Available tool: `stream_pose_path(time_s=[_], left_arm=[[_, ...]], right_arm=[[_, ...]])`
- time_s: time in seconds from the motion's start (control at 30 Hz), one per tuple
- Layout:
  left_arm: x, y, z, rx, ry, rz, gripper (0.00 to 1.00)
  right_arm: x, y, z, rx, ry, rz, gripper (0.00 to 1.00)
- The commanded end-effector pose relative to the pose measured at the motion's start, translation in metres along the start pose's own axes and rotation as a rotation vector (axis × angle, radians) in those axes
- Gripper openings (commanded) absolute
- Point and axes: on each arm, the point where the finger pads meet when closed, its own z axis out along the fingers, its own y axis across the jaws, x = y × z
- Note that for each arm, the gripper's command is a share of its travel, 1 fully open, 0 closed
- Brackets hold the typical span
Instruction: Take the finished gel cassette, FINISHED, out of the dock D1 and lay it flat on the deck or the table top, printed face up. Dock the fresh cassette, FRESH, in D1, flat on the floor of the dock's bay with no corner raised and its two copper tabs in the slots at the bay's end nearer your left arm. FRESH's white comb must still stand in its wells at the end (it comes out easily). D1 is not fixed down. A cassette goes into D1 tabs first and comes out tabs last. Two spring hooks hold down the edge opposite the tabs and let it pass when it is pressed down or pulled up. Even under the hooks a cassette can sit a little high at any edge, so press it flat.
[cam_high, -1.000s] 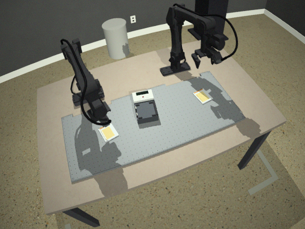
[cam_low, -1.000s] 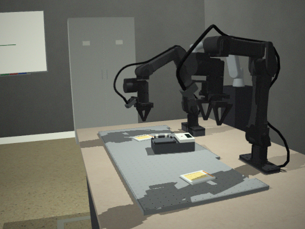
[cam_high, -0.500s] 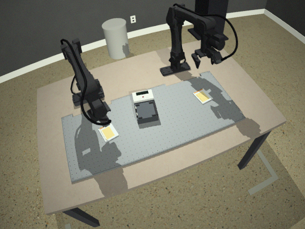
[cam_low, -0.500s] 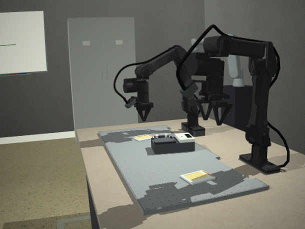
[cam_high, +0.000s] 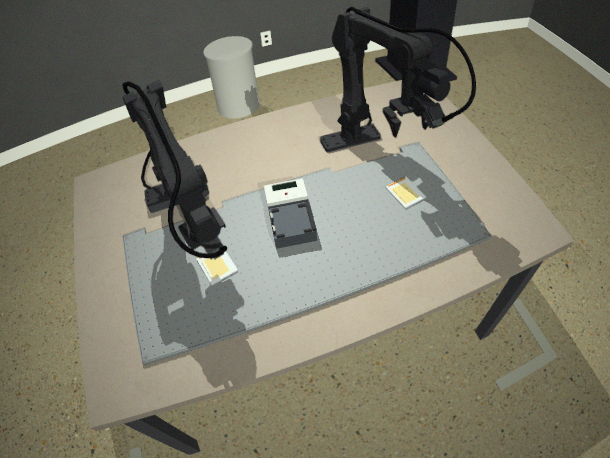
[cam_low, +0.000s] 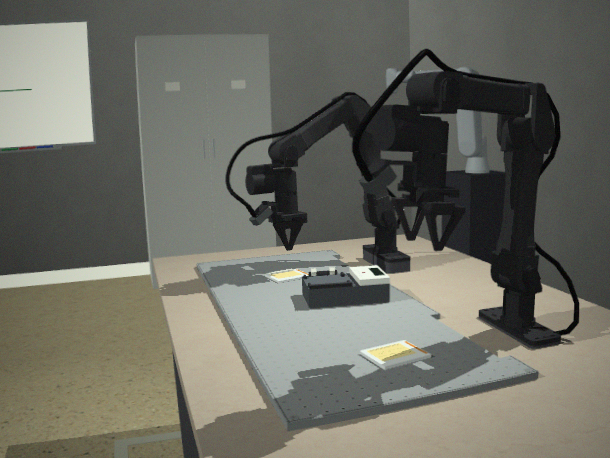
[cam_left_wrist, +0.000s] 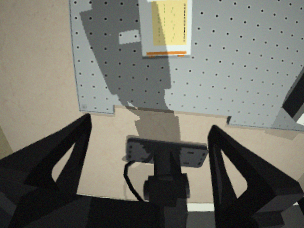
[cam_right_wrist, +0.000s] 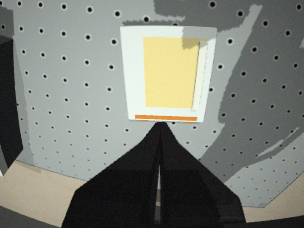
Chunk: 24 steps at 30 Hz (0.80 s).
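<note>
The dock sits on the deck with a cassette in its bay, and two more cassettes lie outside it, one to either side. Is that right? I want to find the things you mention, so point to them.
Not quite: the bay (cam_high: 292, 219) holds no cassette, as the top view shows. The dock (cam_high: 296, 241) (cam_low: 345, 296) (cam_left_wrist: 296, 95) (cam_right_wrist: 7, 100) does sit on the deck (cam_high: 350, 250) (cam_low: 260, 315) (cam_left_wrist: 225, 60) (cam_right_wrist: 65, 72), with one cassette (cam_high: 216, 267) (cam_low: 286, 275) (cam_right_wrist: 170, 75) and another cassette (cam_high: 406, 194) (cam_low: 395, 353) (cam_left_wrist: 169, 25) to either side.
</note>
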Motion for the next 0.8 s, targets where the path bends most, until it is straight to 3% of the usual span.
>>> stream_pose_path(time_s=[0.0,0.13,0.17,0.77], left_arm=[[-0.0023,0.0037,-0.0151,0.001,0.017,-0.005,1.0],[-0.0023,0.0037,-0.0151,0.001,0.017,-0.005,1.0],[-0.0023,0.0037,-0.0151,0.001,0.017,-0.005,1.0],[-0.0023,0.0037,-0.0151,0.001,0.017,-0.005,1.0]], right_arm=[[-0.0055,0.0016,0.0046,0.009,-0.018,0.001,0.0],[-0.0055,0.0016,0.0046,0.009,-0.018,0.001,0.0],[-0.0052,0.0012,0.0034,0.0,-0.016,0.002,0.98],[-0.0037,-0.0001,-0.0014,0.0,-0.016,0.002,0.98]])
